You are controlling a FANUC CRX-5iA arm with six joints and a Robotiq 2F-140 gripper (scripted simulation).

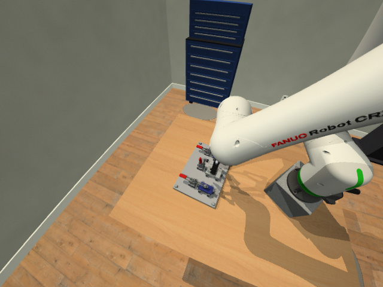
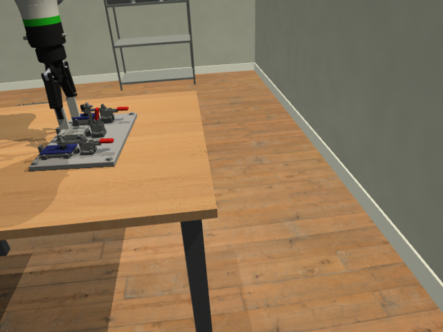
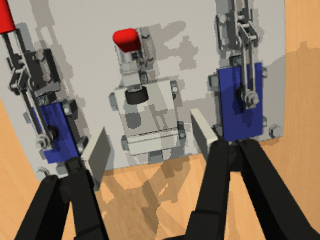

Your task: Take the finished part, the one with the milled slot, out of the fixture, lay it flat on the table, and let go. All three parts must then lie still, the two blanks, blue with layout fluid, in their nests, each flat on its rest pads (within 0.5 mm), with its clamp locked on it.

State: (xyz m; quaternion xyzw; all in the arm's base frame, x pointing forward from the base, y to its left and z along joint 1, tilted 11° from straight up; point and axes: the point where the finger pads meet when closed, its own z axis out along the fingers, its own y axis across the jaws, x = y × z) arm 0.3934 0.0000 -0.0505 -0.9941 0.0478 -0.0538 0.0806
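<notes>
Fingers spread, straddling the grey slotted part (image 3: 150,120); nothing gripped.
</notes>
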